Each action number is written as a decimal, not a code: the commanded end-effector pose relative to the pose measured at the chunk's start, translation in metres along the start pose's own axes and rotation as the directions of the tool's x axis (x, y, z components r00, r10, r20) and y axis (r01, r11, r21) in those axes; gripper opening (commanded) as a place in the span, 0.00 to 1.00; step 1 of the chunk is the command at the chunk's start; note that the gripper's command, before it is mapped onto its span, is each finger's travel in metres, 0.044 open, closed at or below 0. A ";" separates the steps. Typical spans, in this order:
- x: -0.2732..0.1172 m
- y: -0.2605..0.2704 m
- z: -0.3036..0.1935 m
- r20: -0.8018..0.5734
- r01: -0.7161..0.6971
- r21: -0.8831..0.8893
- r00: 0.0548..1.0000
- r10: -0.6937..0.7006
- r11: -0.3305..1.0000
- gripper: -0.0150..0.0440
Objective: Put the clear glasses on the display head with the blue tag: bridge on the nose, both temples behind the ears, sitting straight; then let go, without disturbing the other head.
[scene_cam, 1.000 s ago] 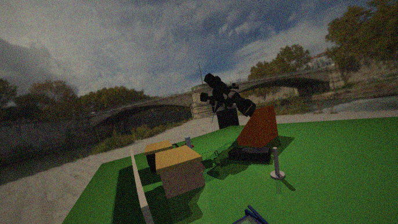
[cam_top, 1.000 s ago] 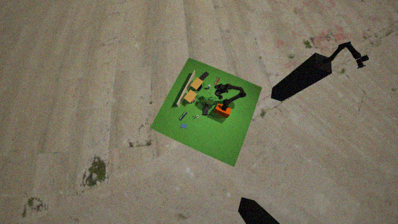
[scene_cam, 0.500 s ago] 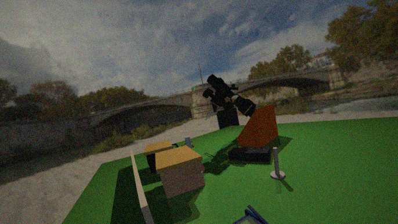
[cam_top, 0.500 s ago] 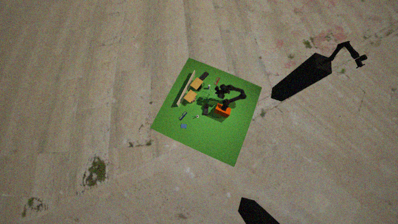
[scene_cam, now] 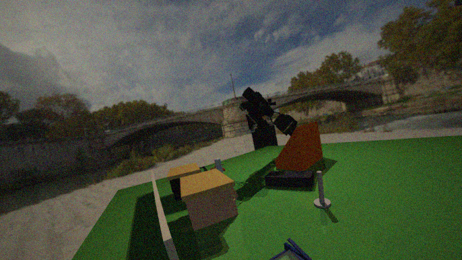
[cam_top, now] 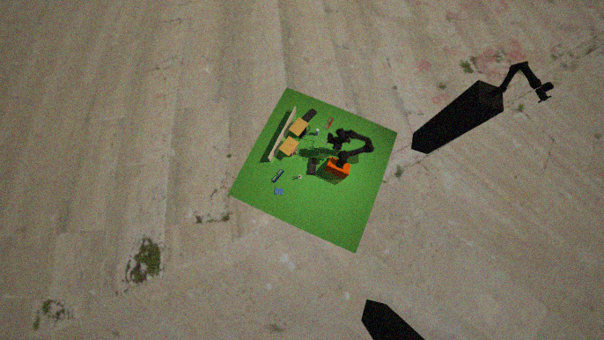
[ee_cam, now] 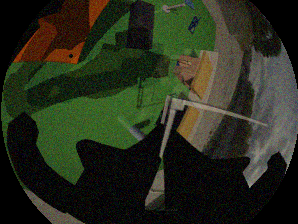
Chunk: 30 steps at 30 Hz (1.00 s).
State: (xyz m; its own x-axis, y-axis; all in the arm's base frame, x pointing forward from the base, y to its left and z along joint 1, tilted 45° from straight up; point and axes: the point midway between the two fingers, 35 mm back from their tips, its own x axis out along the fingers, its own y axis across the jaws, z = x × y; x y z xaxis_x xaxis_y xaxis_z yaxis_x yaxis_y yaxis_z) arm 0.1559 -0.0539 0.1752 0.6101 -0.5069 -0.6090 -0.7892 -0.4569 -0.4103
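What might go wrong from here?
The gripper holds the clear glasses by a thin part of the frame, so they might twist when pressed onto the nose.

A long temple sticks out sideways, and the two heads stand close together; it could knock the wrong one.

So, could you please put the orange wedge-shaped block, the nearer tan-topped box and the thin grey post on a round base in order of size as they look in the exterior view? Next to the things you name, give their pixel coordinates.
1. Nearer tan-topped box [scene_cam: 210,202]
2. Orange wedge-shaped block [scene_cam: 301,148]
3. Thin grey post on a round base [scene_cam: 320,188]
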 end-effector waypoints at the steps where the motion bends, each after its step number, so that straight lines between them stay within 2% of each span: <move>1: 0.000 0.000 0.000 0.000 0.000 0.005 1.000 0.000 1.000 0.25; 20: 0.000 -0.001 0.000 0.002 -0.003 0.007 1.000 0.003 1.000 0.25; 30: 0.007 -0.016 0.006 0.031 -0.067 0.043 0.997 0.066 0.997 0.25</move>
State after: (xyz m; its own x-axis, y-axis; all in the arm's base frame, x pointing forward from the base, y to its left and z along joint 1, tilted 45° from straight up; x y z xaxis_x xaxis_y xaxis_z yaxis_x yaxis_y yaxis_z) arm 0.1667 -0.0488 0.1730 0.5669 -0.5173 -0.6411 -0.8217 -0.4108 -0.3951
